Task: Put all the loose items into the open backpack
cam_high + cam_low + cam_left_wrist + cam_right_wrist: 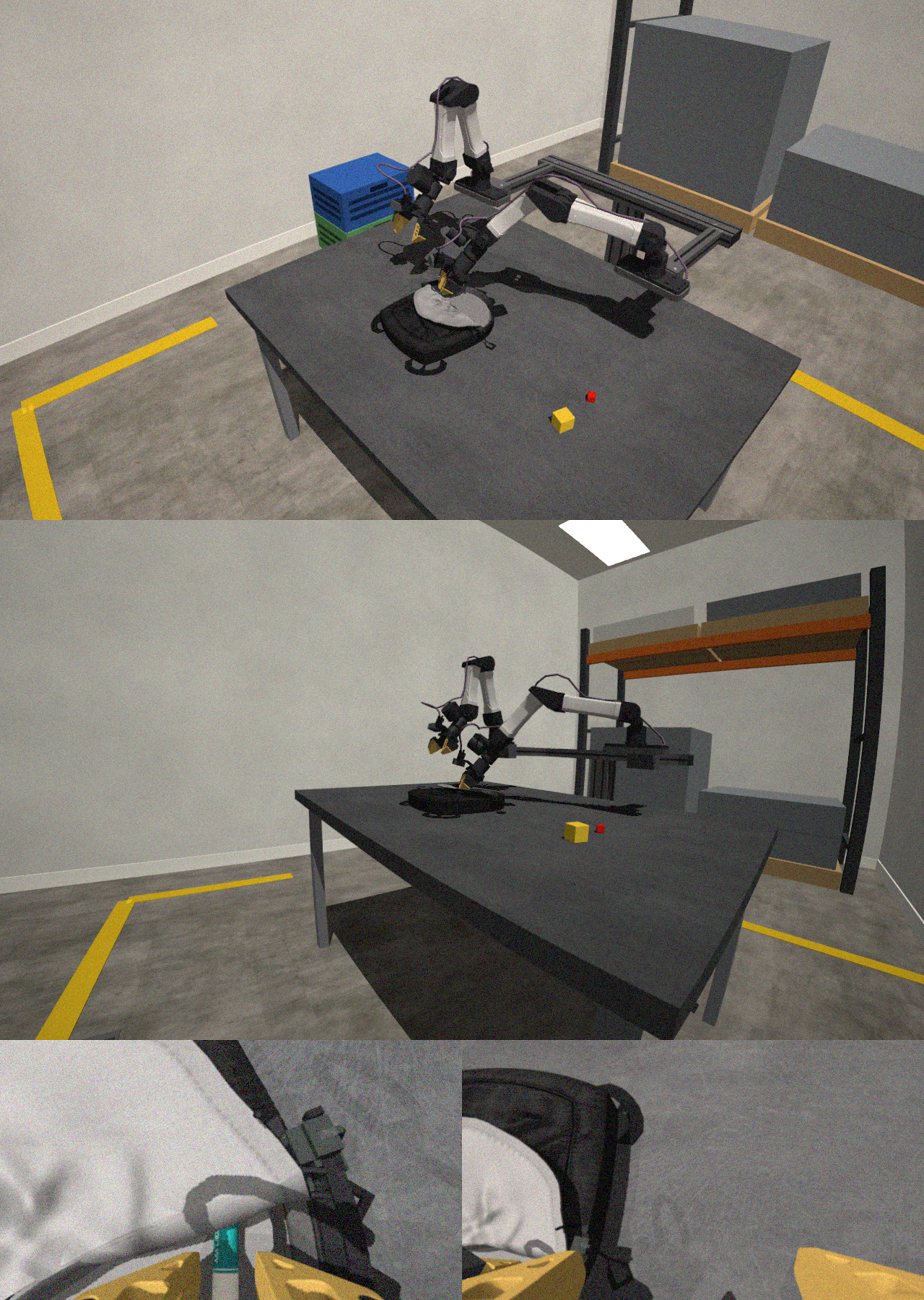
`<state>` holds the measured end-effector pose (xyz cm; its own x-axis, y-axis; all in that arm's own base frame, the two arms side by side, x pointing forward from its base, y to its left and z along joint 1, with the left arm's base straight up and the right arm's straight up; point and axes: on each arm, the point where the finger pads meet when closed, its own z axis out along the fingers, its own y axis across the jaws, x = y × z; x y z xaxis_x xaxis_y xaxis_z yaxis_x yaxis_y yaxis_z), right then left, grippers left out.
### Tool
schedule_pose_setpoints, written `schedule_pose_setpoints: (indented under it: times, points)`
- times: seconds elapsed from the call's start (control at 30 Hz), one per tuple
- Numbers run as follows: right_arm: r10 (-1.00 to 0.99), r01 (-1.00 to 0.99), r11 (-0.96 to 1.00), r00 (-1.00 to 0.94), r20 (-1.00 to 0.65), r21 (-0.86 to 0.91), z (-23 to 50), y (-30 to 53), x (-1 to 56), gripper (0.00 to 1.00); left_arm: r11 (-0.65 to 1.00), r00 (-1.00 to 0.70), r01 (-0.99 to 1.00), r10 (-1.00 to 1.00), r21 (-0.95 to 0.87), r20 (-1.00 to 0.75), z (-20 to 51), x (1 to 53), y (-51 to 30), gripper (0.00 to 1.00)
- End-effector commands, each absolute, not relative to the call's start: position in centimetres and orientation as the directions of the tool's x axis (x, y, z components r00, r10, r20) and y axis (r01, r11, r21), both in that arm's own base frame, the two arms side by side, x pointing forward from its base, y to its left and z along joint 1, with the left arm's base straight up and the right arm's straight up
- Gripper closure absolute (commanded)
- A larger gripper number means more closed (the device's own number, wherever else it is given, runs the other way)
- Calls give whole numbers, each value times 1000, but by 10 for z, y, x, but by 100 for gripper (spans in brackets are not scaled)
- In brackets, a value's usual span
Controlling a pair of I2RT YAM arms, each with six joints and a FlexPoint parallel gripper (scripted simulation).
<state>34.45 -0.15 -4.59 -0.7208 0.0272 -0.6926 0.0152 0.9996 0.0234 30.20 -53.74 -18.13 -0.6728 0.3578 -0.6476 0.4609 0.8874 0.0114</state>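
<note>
A tall storage rack stands against the wall past the counter, which is dark with a matte top. Beyond the counter's far side, a blue crate sits on a green crate.

The left arm reaches down to the backpack; the right arm is folded higher up, off to its side. The black backpack lies flat on the counter, and its pale grey flap is wrinkled, resting over part of the opening.

The left tool is at the flap's edge, its fingers slightly spread and gripping nothing. The right tool is spread wide above the counter, near the backpack, with nothing between its fingers.

A yellow cube sits on the counter, well apart from the backpack. A slim teal-and-grey cylinder shows between the left tool's fingers, with a gap on each side, and its teal end meets the flap's edge in the left wrist view; how deep it lies cannot be told. Smallest is a red cube, on the counter near the yellow one.
</note>
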Motion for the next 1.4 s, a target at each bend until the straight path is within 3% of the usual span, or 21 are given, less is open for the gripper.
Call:
schedule_pose_setpoints:
  times: [0.0,1.37]
  points:
    - [28,14,1000,-697,-717,25,-37,-4,352,10,882,-654,470,326,-28,-683,-154,306,-558,76]
    - [28,14,1000,-697,-717,25,-37,-4,352,10,884,-650,467,320,-31,-689,-140,308,-547,76]
